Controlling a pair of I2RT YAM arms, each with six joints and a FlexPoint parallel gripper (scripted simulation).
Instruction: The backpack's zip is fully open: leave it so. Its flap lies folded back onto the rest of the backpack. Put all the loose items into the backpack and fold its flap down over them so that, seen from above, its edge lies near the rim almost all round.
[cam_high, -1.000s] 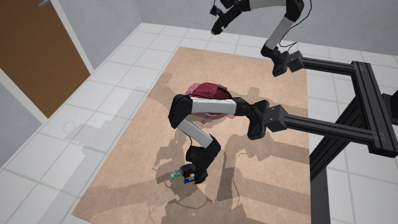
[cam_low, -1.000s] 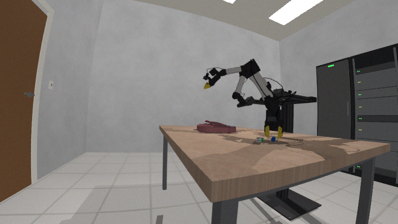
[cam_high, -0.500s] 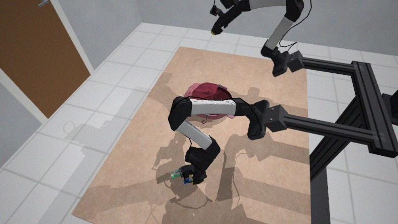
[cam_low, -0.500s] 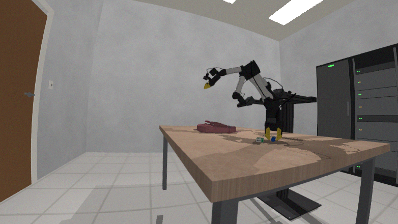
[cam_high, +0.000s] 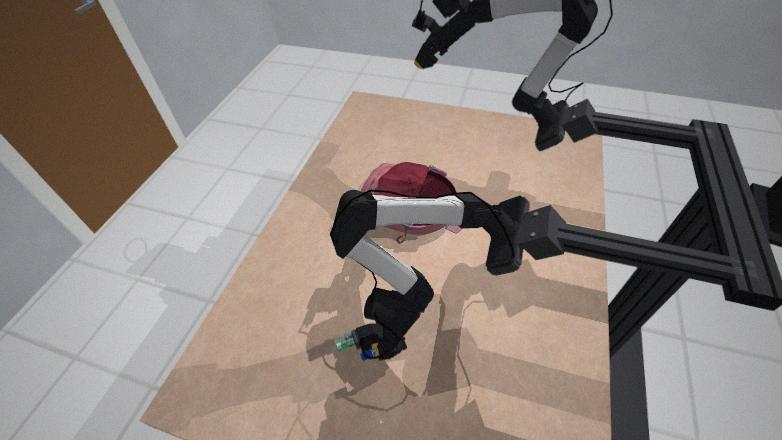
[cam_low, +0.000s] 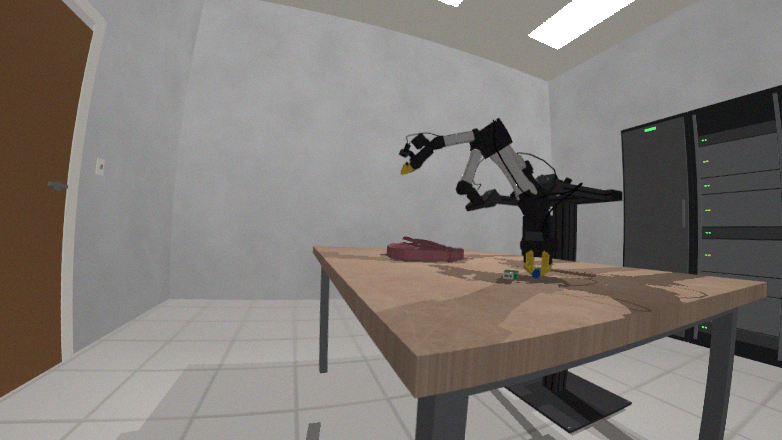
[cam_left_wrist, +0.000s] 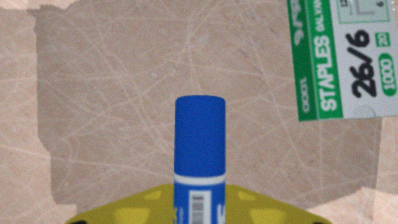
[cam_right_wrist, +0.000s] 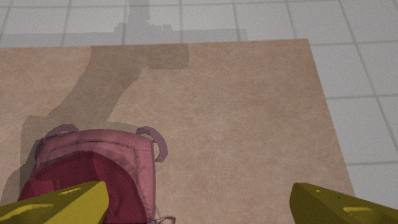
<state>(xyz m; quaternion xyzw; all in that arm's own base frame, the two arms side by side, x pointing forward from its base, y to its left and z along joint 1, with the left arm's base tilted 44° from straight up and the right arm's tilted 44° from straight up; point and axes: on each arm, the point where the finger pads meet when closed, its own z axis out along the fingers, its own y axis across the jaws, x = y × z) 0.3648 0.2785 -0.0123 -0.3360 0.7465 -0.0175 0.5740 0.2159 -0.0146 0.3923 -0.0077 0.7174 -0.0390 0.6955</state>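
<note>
Seen from the top, the backpack (cam_high: 423, 231) (cam_low: 418, 253) (cam_right_wrist: 147, 172) lies on the tabletop (cam_high: 273, 322) (cam_low: 437, 317) (cam_left_wrist: 115, 75) (cam_right_wrist: 225, 105), partly covered from sight by the left arm (cam_high: 418, 210), so what it holds can't be made out. Well apart from it, the staples box (cam_high: 344, 342) (cam_low: 510, 274) (cam_left_wrist: 350, 60) and the blue stick (cam_high: 368, 354) (cam_low: 536, 273) (cam_left_wrist: 200, 137) are both outside the bag, down by the left jaws (cam_high: 371, 351) (cam_low: 537, 269). The right jaws (cam_high: 419, 64) (cam_low: 406, 169) hang beyond the tabletop's edge.

Over to the exterior view: the backpack sits low and flat, a thin part raised above its body, and its inside can't be seen from this angle. The left jaws point down around the stick, low over the wood, with the box just beside them.

On the left wrist, the jaws are narrowed onto the stick, a yellow finger against each side! The box lies off to one side, a strip of bare wood between the two.

And the right wrist: those jaws stand wide, nothing between them. The backpack shows beyond one finger, its two straps toward the table's far edge, with open room beside it reaching to the side edge.

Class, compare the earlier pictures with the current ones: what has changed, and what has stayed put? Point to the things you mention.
The left gripper's (cam_high: 374, 349) (cam_low: 537, 267) (cam_left_wrist: 200, 212) fingers have moved inward, closing on the blue tube (cam_high: 366, 356) (cam_low: 535, 273) (cam_left_wrist: 200, 135). The staples box (cam_high: 345, 342) (cam_low: 509, 275) (cam_left_wrist: 350, 65), backpack (cam_high: 404, 177) (cam_low: 421, 252) (cam_right_wrist: 145, 175) and right gripper (cam_high: 419, 64) (cam_low: 406, 169) (cam_right_wrist: 198, 191) show no visible change.
</note>
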